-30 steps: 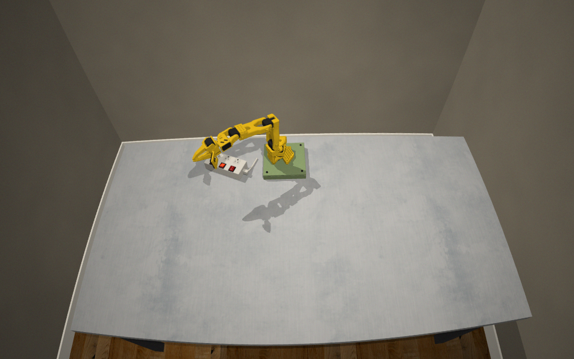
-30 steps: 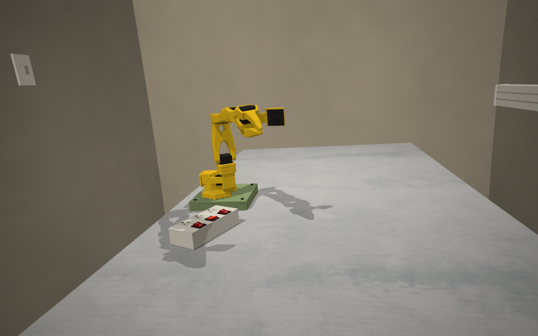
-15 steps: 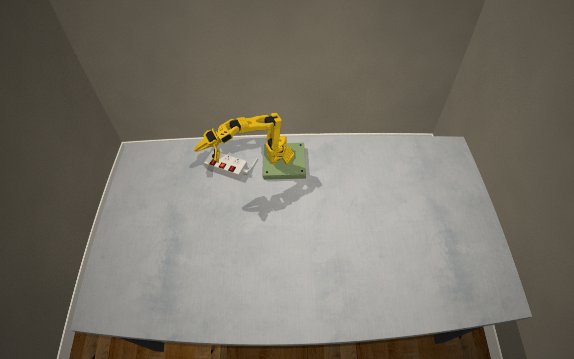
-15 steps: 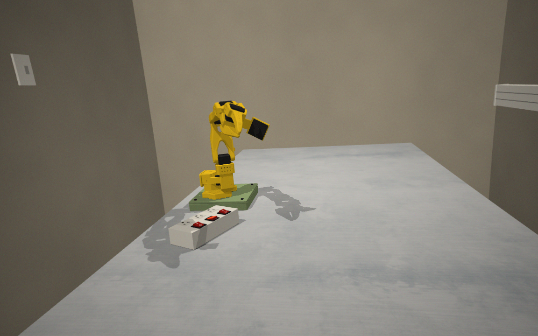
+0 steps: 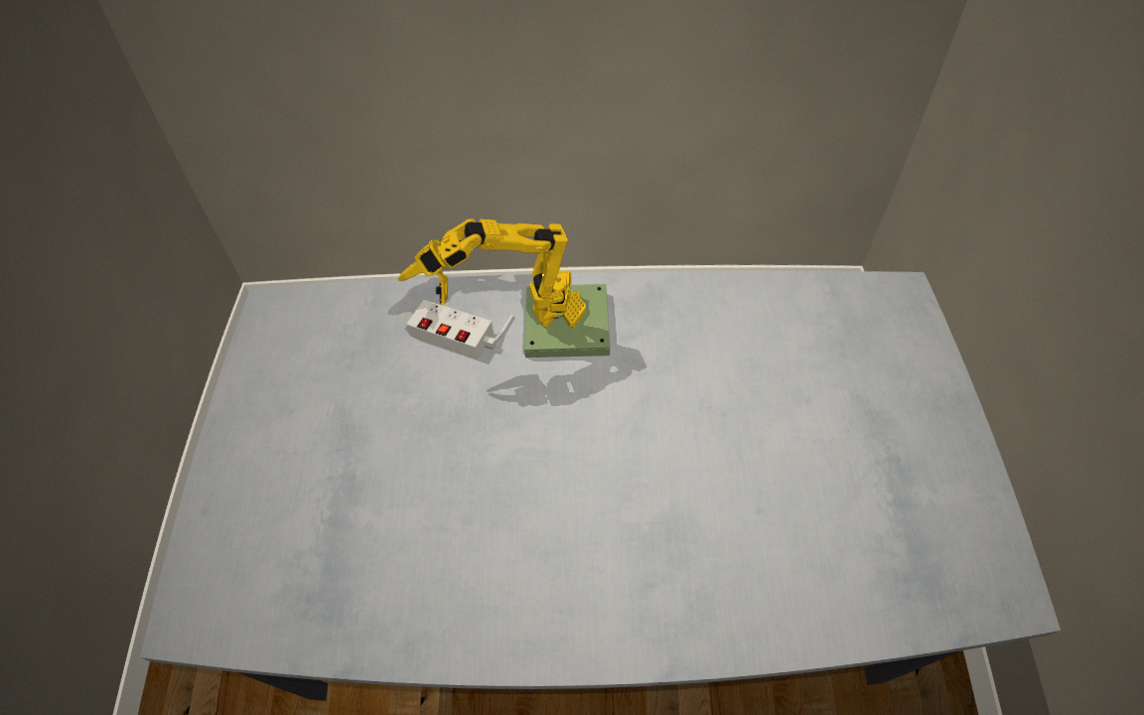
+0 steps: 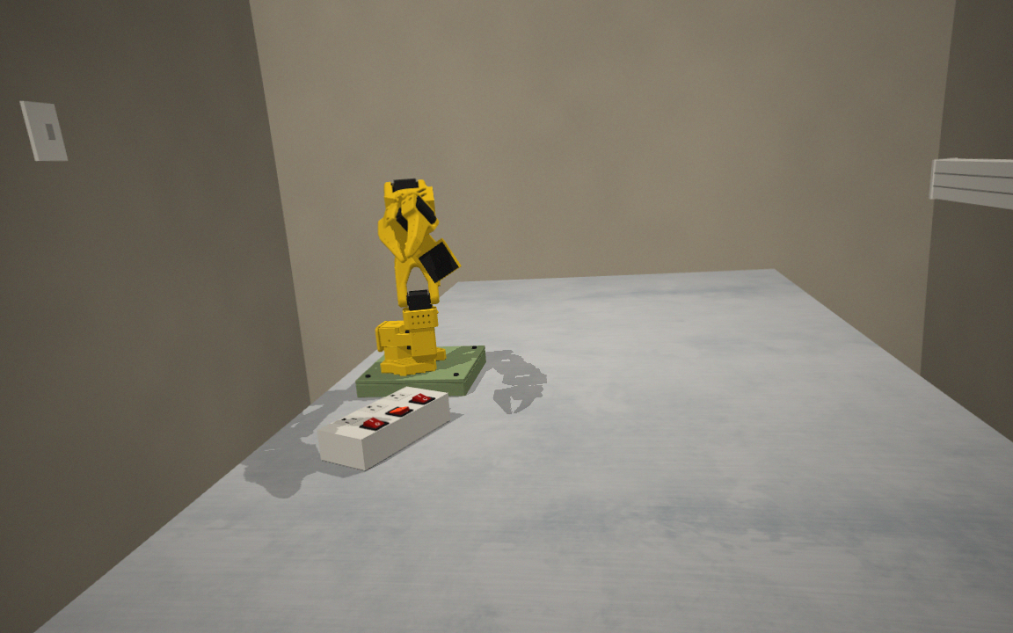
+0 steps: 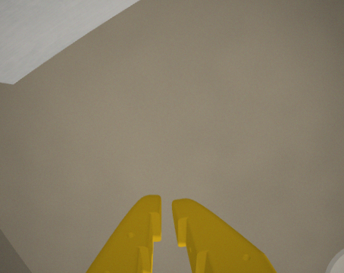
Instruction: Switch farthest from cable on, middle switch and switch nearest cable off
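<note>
One white power strip [image 5: 449, 328] face up, cable [image 5: 498, 334] end toward green base plate [image 5: 596, 342].

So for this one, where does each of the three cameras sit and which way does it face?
Top: high above the table's near edge, looking down; whole arm and strip.
Exterior: low, past the strip's end, looking along the table at the arm on its base.
Wrist: behind the shut gripper, aimed up at the wall; only the fingers show.
Top and exterior share arm, base, strip.
</note>
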